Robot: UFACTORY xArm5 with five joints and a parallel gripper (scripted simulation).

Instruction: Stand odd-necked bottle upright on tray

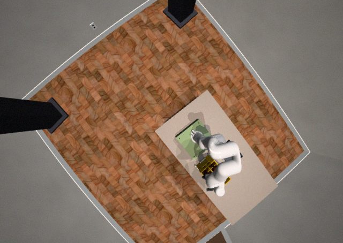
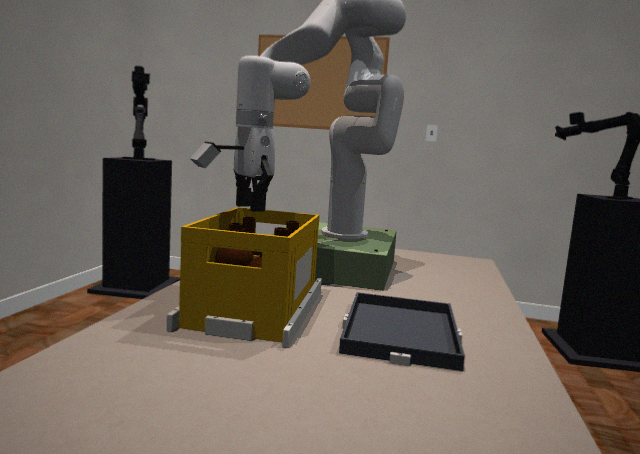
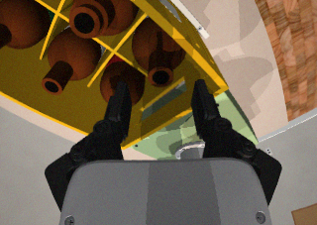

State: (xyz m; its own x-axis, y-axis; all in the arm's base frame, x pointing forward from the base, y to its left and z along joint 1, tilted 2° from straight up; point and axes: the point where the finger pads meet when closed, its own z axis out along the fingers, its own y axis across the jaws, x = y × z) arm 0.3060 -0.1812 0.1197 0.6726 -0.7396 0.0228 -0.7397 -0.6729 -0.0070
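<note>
A yellow crate [image 2: 232, 294] [image 3: 66, 113] [image 1: 206, 165] stands on the table and holds several brown bottles upright in its cells. In the wrist view one bottle [image 3: 91, 15] shows a wider neck and mouth than the bottle on its left [image 3: 58, 74] and the bottle near the corner [image 3: 158, 69] [image 2: 249, 224]. My gripper [image 2: 253, 206] [image 3: 160, 91] is open and empty. It hangs just above the crate's back part, with the corner bottle's mouth showing between the fingers. The left finger hides part of another bottle [image 3: 126, 80]. The dark tray [image 2: 434, 360] lies empty to the right of the crate.
Grey brackets [image 2: 229, 327] hold the crate's foot. The arm's green base [image 2: 356, 263] [image 1: 185, 141] stands behind the crate and the tray. Black pedestals with cameras stand off the table to the left [image 2: 135, 222] and to the right [image 2: 604, 273].
</note>
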